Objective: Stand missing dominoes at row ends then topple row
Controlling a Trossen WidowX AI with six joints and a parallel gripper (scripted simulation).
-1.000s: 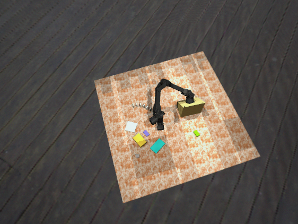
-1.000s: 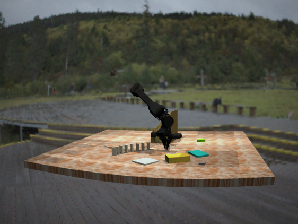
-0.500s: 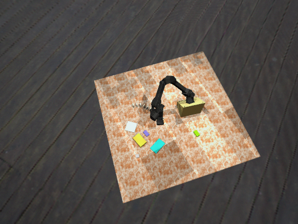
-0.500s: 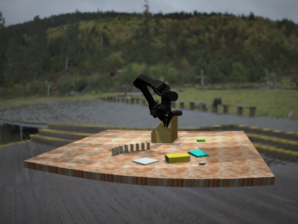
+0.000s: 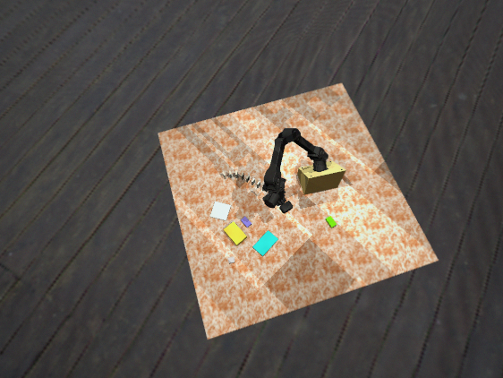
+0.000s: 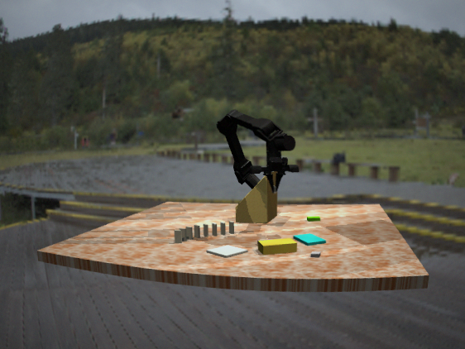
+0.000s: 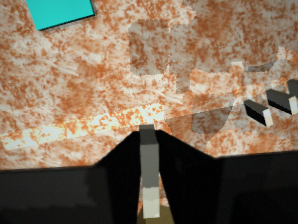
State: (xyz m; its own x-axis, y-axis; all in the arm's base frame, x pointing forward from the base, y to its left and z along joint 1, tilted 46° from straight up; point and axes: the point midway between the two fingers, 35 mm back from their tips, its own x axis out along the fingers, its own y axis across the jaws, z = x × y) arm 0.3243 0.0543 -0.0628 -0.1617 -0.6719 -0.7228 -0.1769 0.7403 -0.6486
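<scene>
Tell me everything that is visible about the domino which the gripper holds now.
The domino is a slim grey block with a paler lower end. In the wrist view it sits lengthwise between the black fingers of the gripper, which is shut on it and touches both its long sides. It hangs above the orange mottled table, touching nothing else, apart from the standing dominoes at the right.

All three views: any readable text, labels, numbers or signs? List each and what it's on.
None readable in any view.
The gripper is shut on a plain grey domino: no pips, no marks.
Standing dominoes, flat coloured blocks such as the cyan one, and the tan base box: blank faces.
</scene>
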